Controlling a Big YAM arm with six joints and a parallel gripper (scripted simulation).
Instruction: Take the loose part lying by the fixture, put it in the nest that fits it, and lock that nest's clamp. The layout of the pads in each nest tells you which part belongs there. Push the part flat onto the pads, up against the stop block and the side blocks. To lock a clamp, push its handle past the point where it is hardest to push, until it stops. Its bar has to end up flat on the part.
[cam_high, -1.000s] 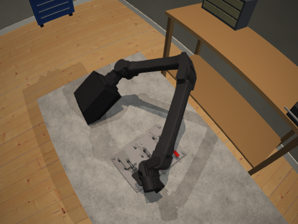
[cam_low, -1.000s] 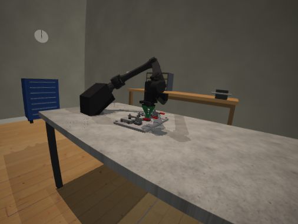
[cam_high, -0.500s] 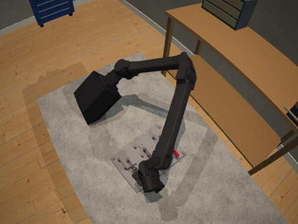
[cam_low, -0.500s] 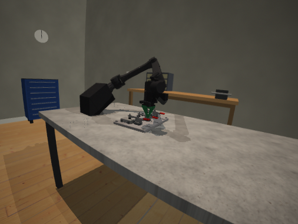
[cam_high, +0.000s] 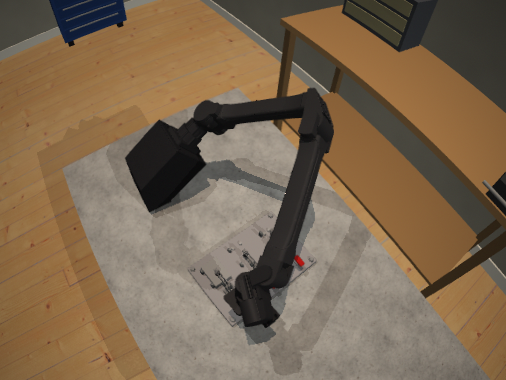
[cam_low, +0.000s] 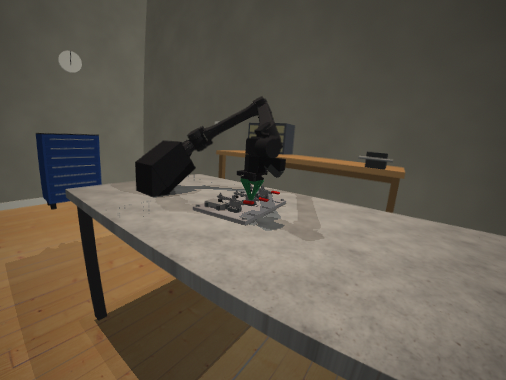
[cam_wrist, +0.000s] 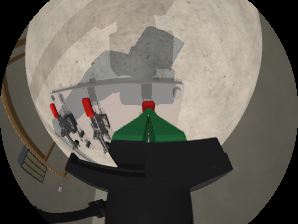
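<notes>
Wrist view: a pale grey fixture plate (cam_high: 215, 260) (cam_low: 225, 215) (cam_wrist: 167, 111) fills the middle, flat on a mottled stone-grey table (cam_high: 400, 330) (cam_low: 390, 280) (cam_wrist: 215, 55). It is a thin, straight-edged slab with small round fastener heads at its visible corners in the top view. Three stubby handles, bright red against all that grey, belong to its clamps. The near handle (cam_low: 248, 202) (cam_wrist: 148, 105) is right at the fingertips; the middle handle (cam_low: 263, 199) (cam_wrist: 87, 107) and the far handle (cam_high: 299, 261) (cam_low: 275, 192) (cam_wrist: 54, 110) are off to one side. Dark grey linkages, slim and jointed, stand behind the middle and far handles.

The gripper (cam_low: 251, 198) (cam_wrist: 148, 112) points down over the plate, its green tapered fingers shut, tips together, with nothing between them. The tips are at the near handle, overlapping it in the wrist view; whether they touch it cannot be told.

In the exterior view a low, dull grey block (cam_low: 215, 205) lies on the plate, towards the side away from the red handles. It may be the loose part, but its outline is too small to settle that, so the part's exact place, and whether it is seated in a nest, cannot be told. The pad layouts are also too small to read. From above, the black arm (cam_high: 295, 200) (cam_low: 232, 120) covers part of the plate, including the near handle. The near clamp's bar is hidden in the wrist view by the green fingers and black gripper body.
</notes>
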